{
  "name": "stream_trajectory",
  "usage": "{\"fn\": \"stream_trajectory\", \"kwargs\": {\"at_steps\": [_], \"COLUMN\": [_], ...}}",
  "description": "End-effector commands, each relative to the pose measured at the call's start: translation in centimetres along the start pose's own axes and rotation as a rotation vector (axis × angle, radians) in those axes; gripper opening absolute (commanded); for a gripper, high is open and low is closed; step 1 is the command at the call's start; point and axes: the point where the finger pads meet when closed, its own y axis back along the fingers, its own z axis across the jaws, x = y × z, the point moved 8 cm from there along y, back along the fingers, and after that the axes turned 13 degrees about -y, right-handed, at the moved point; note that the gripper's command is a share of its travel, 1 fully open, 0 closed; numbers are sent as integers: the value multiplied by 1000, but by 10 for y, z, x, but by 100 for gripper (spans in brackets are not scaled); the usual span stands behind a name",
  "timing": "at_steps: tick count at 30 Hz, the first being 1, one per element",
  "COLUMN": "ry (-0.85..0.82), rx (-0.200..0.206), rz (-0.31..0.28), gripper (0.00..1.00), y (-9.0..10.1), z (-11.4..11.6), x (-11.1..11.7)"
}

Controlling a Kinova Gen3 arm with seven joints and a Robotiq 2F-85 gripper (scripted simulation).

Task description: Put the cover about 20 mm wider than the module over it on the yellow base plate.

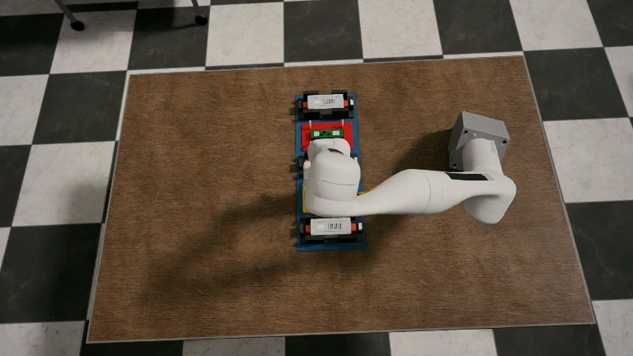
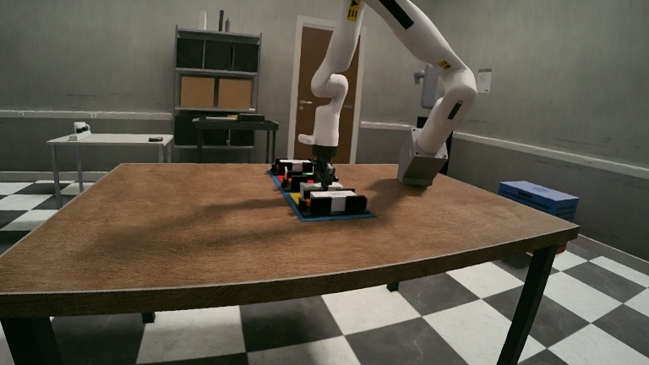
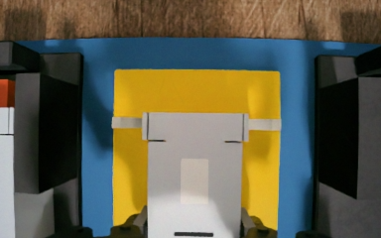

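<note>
1. While the gripper (image 3: 194,229) hangs over the yellow base plate (image 3: 129,94), its fingers pinch a grey cover (image 3: 194,149) by its two long side walls.
2. That cover sits centred over the yellow plate in the wrist view (whether it touches the plate, I cannot tell).
3. Two other covers rest in black holders at the far end (image 1: 325,100) and near end (image 1: 330,226) of the blue tray (image 1: 359,240).
4. A red plate (image 1: 307,128) carries a green module (image 1: 326,133).

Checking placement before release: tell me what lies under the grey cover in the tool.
Under the grey cover, the yellow plate shows around three sides. Any module beneath is hidden.
</note>
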Motion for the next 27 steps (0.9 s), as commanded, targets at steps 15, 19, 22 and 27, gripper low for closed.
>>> {"fn": "stream_trajectory", "kwargs": {"at_steps": [15,19,22,27], "ry": [0,0,0,0], "rx": [-1,-1,-1,-1], "rz": [2,2,2,2], "gripper": [100,100,100,100], "y": [1,1,1,1], "z": [0,0,0,0], "x": [0,0,0,0]}}
